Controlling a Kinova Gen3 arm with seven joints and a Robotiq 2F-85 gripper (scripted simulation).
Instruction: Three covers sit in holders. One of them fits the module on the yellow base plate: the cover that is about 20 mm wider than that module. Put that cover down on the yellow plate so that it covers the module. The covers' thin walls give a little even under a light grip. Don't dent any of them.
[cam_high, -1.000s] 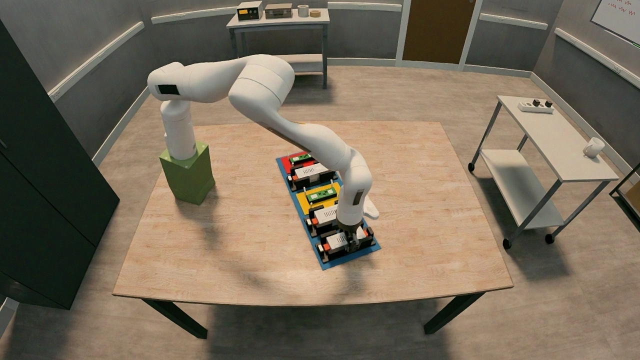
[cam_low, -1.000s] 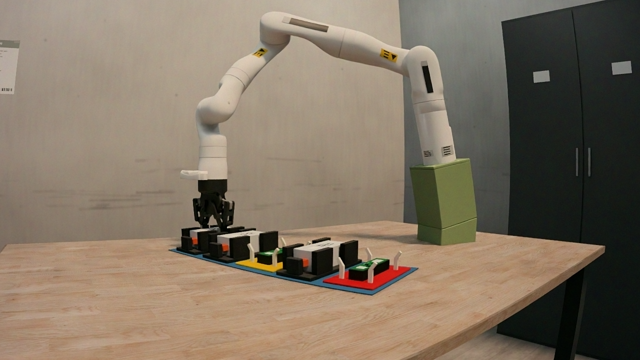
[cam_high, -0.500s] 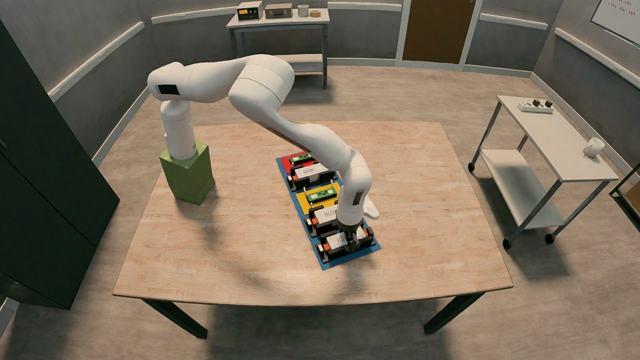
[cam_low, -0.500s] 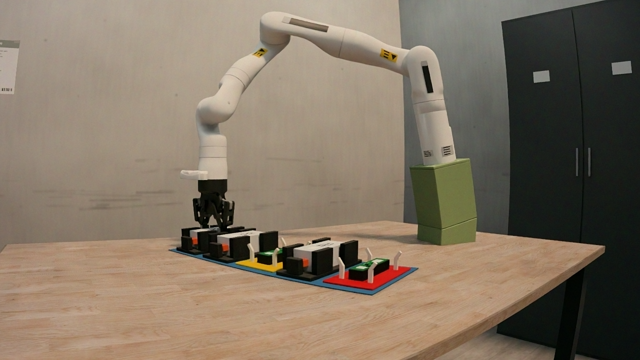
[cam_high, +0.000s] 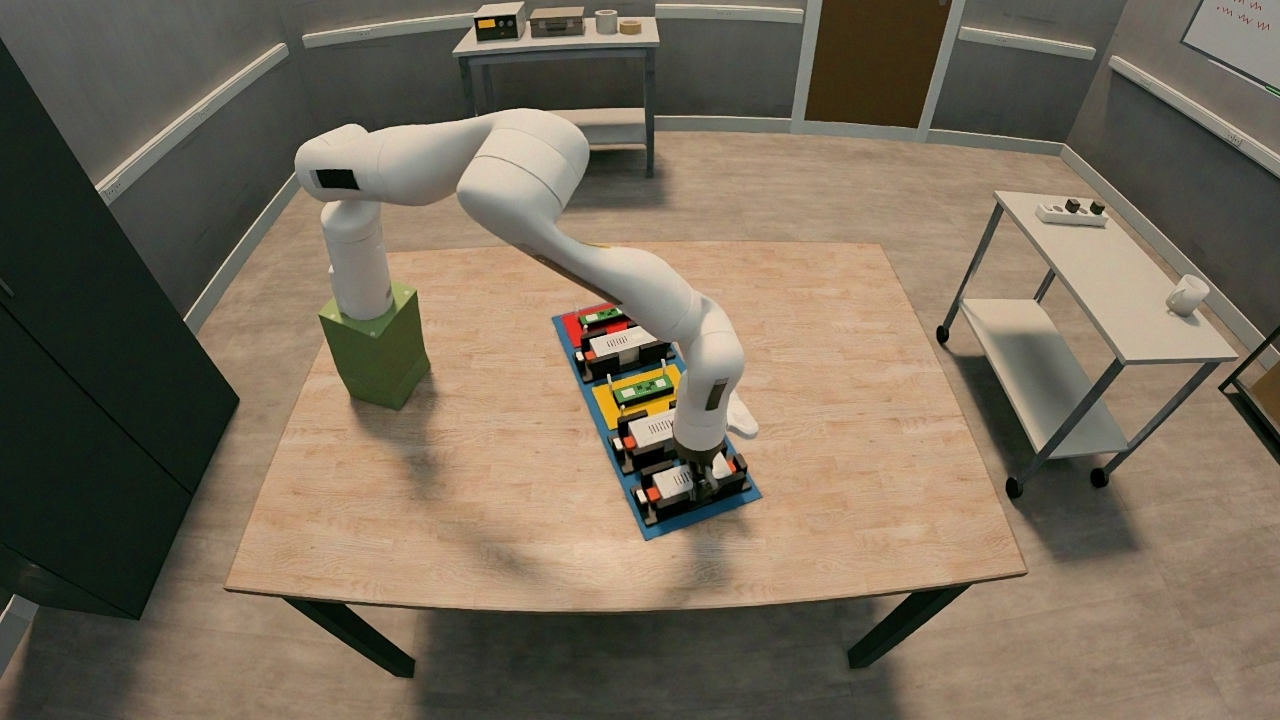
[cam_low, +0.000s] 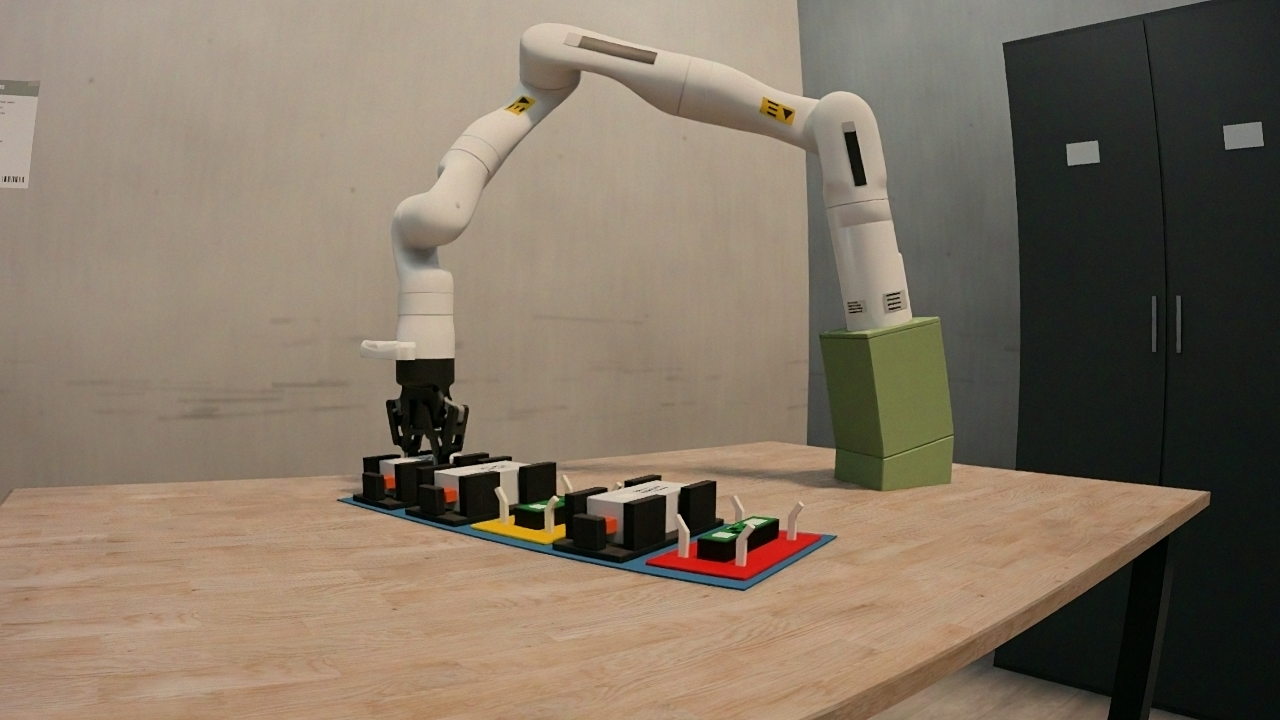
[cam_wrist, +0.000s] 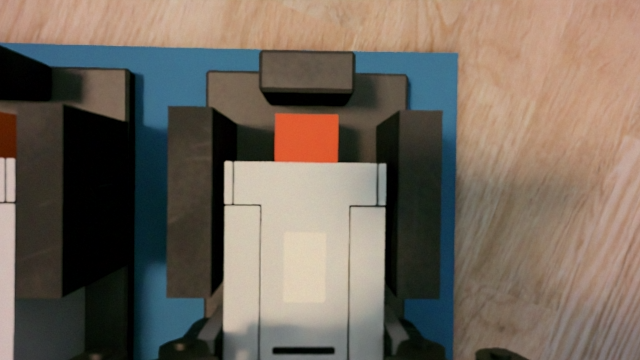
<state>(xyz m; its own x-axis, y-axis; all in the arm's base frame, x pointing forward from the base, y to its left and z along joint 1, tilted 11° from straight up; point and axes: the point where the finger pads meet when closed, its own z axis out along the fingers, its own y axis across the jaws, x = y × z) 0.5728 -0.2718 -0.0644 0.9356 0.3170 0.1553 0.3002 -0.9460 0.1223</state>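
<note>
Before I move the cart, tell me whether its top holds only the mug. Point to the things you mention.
No, the top of the cart (cam_high: 1109, 268) holds a mug (cam_high: 1186, 295) and a power strip (cam_high: 1069, 215).

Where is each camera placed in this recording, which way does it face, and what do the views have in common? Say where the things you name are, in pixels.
Top: high over one side of the table (cam_high: 859, 376), angled down across it; shows the arm (cam_high: 528, 179) (cam_low: 617, 71) from base to gripper (cam_high: 702, 488) (cam_low: 429, 452).
Exterior: low beside the table, looking nearly level across it toward a wall; shows the whole arm and gripper.
Wrist: on the arm's end, facing straight down at the end cover (cam_wrist: 305, 260); only finger parts show along the bottom edge.
Top and exterior share the red plate (cam_high: 577, 329) (cam_low: 760, 559) and green pedestal (cam_high: 380, 367) (cam_low: 886, 402).
</note>
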